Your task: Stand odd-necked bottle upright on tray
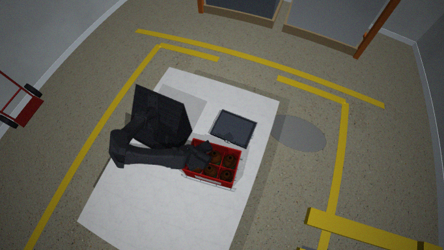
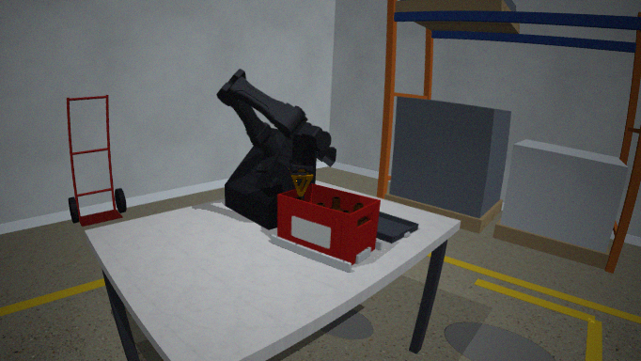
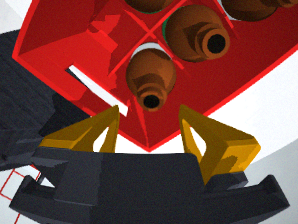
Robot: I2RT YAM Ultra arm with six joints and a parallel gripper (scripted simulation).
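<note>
The red crate (image 1: 228, 184) (image 2: 352, 240) (image 3: 45, 50) stands on the table with brown bottles upright in its compartments. In the top view bottles show at the back middle (image 1: 215, 157), back right (image 1: 230, 161), front middle (image 1: 210, 171) and front right (image 1: 226, 176); one at the front left is mostly under the gripper. My gripper (image 2: 301, 196) (image 3: 149, 110) is open and empty, above the crate's left end. In the wrist view the nearest bottle (image 3: 150, 75) has its mouth just ahead of the gap between the fingertips. Neck differences are too small to tell. The dark tray (image 1: 237, 127) (image 2: 394, 227) holds no bottle.
The tray lies behind the crate, close to it. Light low strips (image 1: 208, 184) (image 2: 310, 254) run along the crate's foot. The arm's dark base (image 1: 159, 120) (image 2: 254, 188) stands left of the tray. The crate walls rise close around the bottles.
</note>
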